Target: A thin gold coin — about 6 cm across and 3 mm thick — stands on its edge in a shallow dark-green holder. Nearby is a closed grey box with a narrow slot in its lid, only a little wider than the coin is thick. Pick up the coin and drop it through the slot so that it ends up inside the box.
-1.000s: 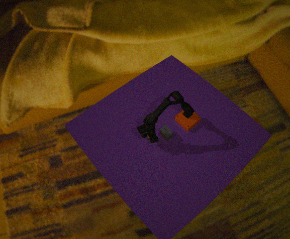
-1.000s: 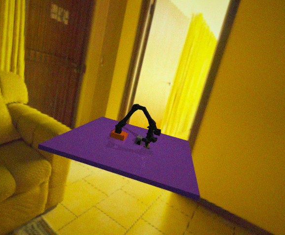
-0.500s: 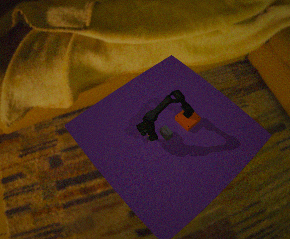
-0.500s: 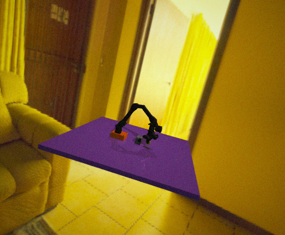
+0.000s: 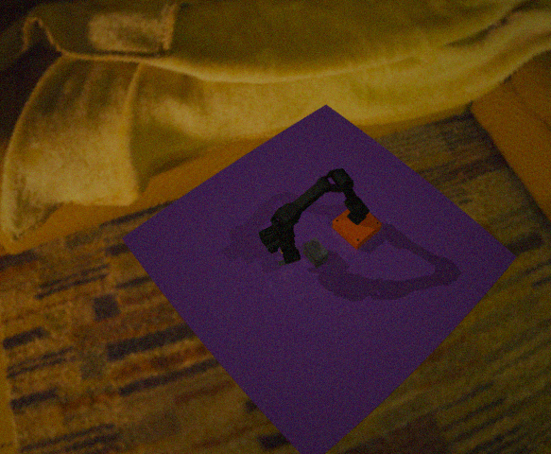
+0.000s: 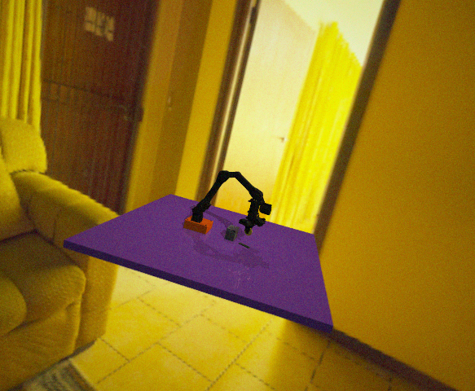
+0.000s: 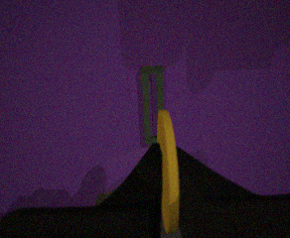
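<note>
The gold coin [image 7: 169,174] [image 6: 248,231] is held on edge between the fingertips, its thin rim toward the wrist camera. My gripper [image 7: 161,150] [image 6: 248,228] is shut on the coin and hangs above the table. The dark-green holder [image 7: 146,106] [image 6: 244,245] lies below on the table, its groove empty, a little ahead of the coin in the wrist view. In the top view the holder [image 5: 281,262] is mostly hidden by the gripper. The grey box [image 5: 316,253] [image 6: 231,232] stands between the holder and the arm's base; its slot is too small to make out.
The arm stands on an orange base block [image 5: 355,228] [image 6: 198,225] on the purple table [image 5: 324,341] [image 6: 144,248]. The box is on the base's side of the gripper, close by. The arm's shadow falls across the table.
</note>
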Available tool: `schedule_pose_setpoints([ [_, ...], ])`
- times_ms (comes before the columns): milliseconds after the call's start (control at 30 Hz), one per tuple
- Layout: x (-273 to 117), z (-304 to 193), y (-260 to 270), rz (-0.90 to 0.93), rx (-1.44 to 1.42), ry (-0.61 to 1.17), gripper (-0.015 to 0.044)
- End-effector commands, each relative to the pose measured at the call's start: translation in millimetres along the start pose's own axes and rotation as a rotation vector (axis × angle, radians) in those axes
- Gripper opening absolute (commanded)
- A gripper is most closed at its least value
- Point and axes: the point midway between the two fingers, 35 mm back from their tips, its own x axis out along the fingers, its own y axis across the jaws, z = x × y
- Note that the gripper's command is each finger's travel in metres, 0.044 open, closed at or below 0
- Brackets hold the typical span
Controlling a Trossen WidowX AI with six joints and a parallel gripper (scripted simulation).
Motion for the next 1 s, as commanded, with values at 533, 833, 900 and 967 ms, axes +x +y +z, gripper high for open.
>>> schedule_pose_setpoints([
  [533,-20,-1,-2,0.002,0.326,-0.002,0.0000],
  [833,-21,1,-2,0.002,0.632,-0.003,0.0000],
  [900,-21,1,-3,0.002,0.700,-0.003,0.0000],
  [967,-21,2,-3,0.003,0.768,-0.002,0.0000],
])
